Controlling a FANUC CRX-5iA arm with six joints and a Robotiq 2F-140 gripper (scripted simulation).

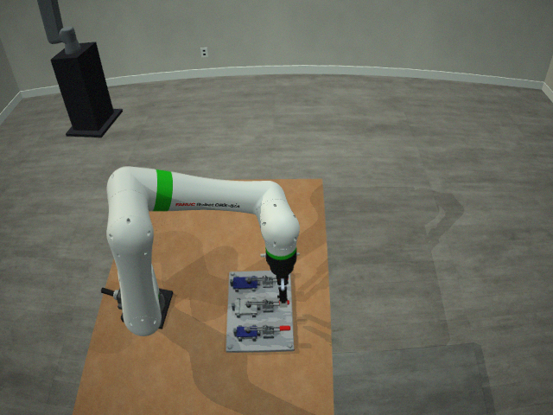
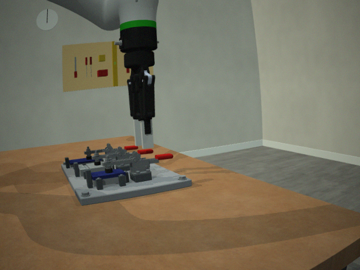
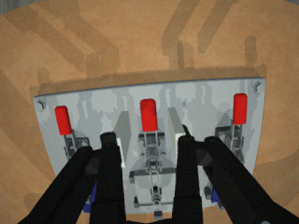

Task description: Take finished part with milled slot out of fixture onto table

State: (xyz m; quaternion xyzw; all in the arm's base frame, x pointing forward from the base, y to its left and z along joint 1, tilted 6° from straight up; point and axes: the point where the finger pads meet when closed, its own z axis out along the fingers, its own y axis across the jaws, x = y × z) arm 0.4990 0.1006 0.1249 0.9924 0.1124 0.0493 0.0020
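Observation:
The grey finished part (image 1: 242, 310) (image 2: 84, 167) sits in the middle nest, its clamp arm down over it; its slot is not clear. One blue blank (image 1: 244, 283) (image 2: 80, 161) and the other blue blank (image 1: 244, 331) (image 2: 108, 174) sit in the outer nests under lowered clamp arms. Whether the parts are exactly flat cannot be told. My gripper (image 1: 283, 302) (image 2: 142, 147) (image 3: 149, 120) is partly open and empty, pointing down. In the wrist view its fingers stand either side of the middle red handle (image 2: 145, 151) (image 3: 149, 122), with a gap each side; the tips look just above it.
The fixture plate (image 1: 258, 346) (image 2: 167, 178) (image 3: 201, 93) lies on the table (image 1: 285, 379) (image 2: 203, 206) (image 3: 140, 51). Outer red handles (image 3: 63, 120) (image 3: 240, 108) flank the middle one, outside the fingers. The table edge lies beyond the handle side.

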